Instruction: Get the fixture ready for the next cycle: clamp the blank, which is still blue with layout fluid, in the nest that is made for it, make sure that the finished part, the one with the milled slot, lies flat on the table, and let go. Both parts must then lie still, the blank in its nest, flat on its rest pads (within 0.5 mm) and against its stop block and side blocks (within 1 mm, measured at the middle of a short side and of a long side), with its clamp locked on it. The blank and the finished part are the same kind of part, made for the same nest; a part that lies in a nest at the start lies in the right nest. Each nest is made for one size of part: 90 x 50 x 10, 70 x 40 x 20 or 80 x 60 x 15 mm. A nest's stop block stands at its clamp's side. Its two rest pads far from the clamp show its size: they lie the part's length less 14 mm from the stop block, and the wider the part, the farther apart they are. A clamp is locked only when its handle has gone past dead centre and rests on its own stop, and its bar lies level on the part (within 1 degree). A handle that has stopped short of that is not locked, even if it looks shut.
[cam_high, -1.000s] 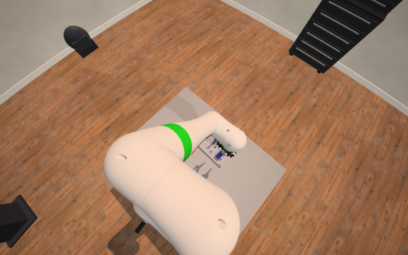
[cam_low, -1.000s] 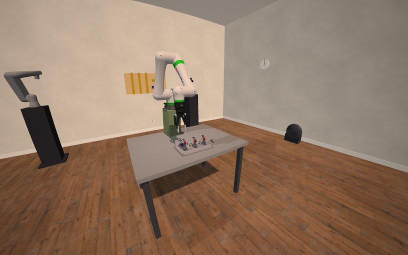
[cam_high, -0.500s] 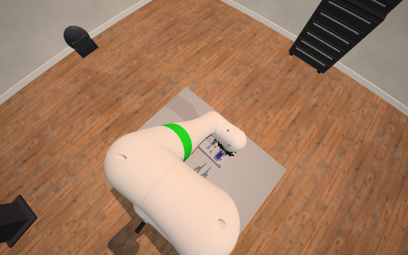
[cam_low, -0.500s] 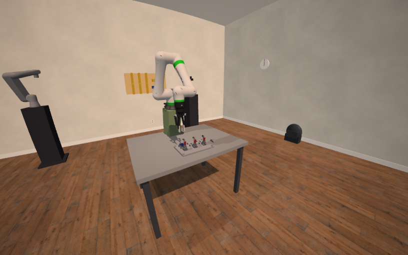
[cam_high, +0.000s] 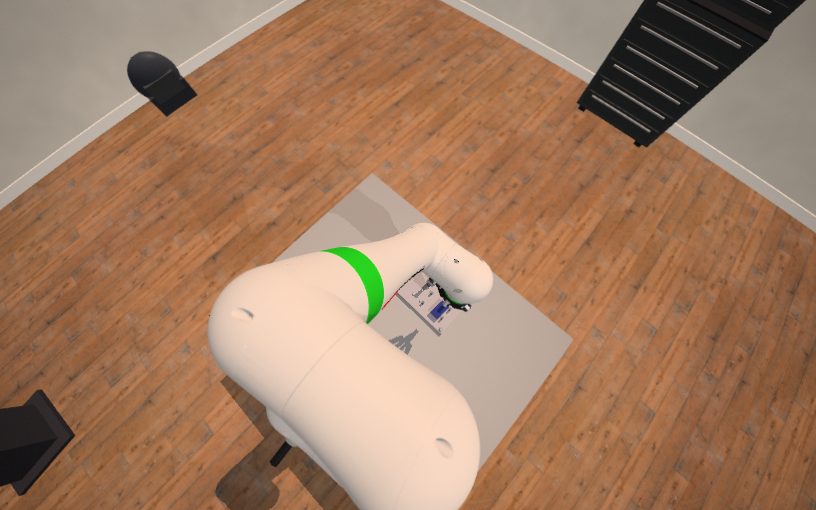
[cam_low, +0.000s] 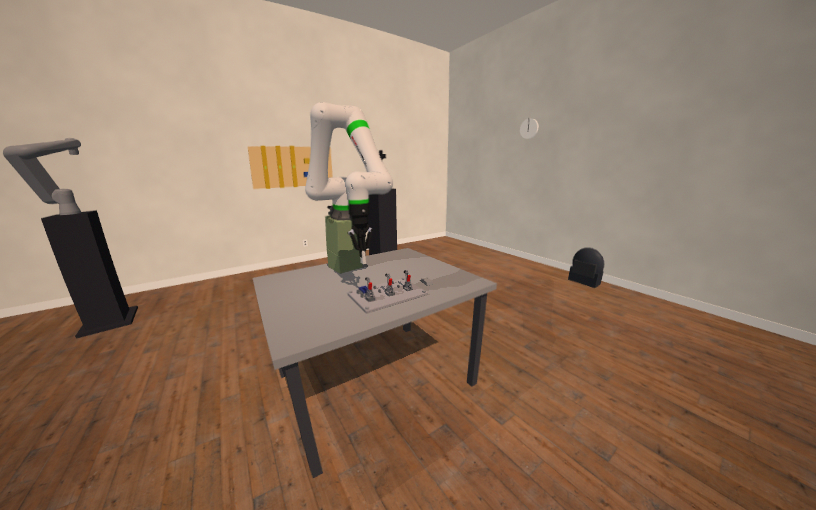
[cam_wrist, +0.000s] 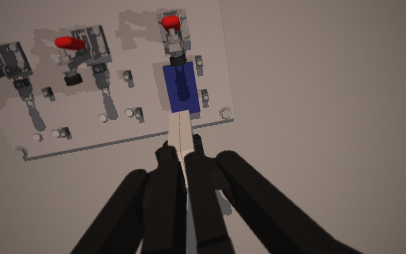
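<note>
The blue blank (cam_wrist: 181, 89) lies in the right-hand nest of the grey fixture plate (cam_wrist: 120, 80); it also shows in the top view (cam_high: 439, 310) and the exterior view (cam_low: 363, 290). That nest's clamp (cam_wrist: 172, 35) has a red handle (cam_wrist: 170, 22), and its black pad is at the blank's far end. I cannot tell whether it is locked. My gripper (cam_wrist: 182, 126) is shut on nothing and hovers above the table just off the plate's near edge, in line with the blank. In the exterior view the gripper (cam_low: 362, 255) is well above the table.
Two more clamps stand on the plate: one with a red handle (cam_wrist: 70, 42) in the middle and one at the left edge (cam_wrist: 15, 60). A small grey piece (cam_low: 424, 280) lies on the table beside the plate, too small to identify. A green pedestal (cam_low: 343, 243) stands behind.
</note>
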